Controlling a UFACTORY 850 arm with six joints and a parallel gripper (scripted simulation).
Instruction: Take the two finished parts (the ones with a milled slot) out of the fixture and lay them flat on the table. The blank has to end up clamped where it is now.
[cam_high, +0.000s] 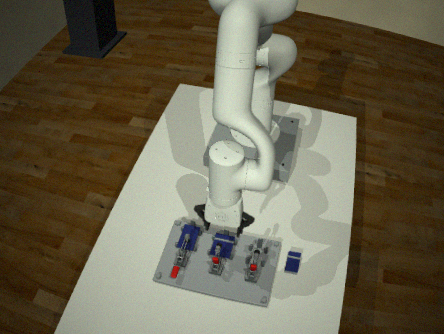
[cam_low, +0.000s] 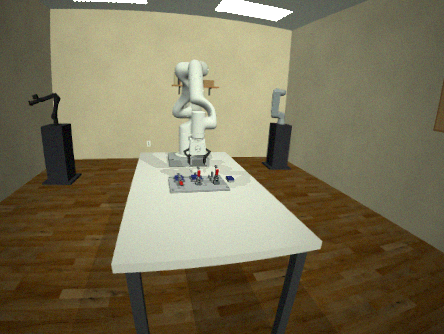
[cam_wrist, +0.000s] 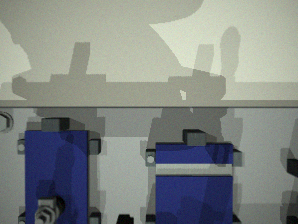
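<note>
A grey fixture plate (cam_high: 217, 262) holds three clamp stations. The left station has a plain blue block (cam_high: 189, 232) with no slot; its clamp arm (cam_wrist: 47, 212) rests on it and its red handle (cam_high: 174, 272) lies flat. The middle station holds a blue block with a pale milled slot (cam_high: 223, 245), and its red handle (cam_high: 216, 260) stands up. The right station (cam_high: 257, 255) is empty. Another slotted blue part (cam_high: 293, 261) lies flat on the table to the right of the plate. My gripper (cam_high: 224, 220) is open and empty, above the plate's back edge behind the middle block (cam_wrist: 194, 180).
The arm's grey base plate (cam_high: 255, 145) sits behind the fixture on the white table. The table edges lie to the left and right of the fixture. Dark pedestals (cam_low: 59, 152) with other arms stand on the floor, well away.
</note>
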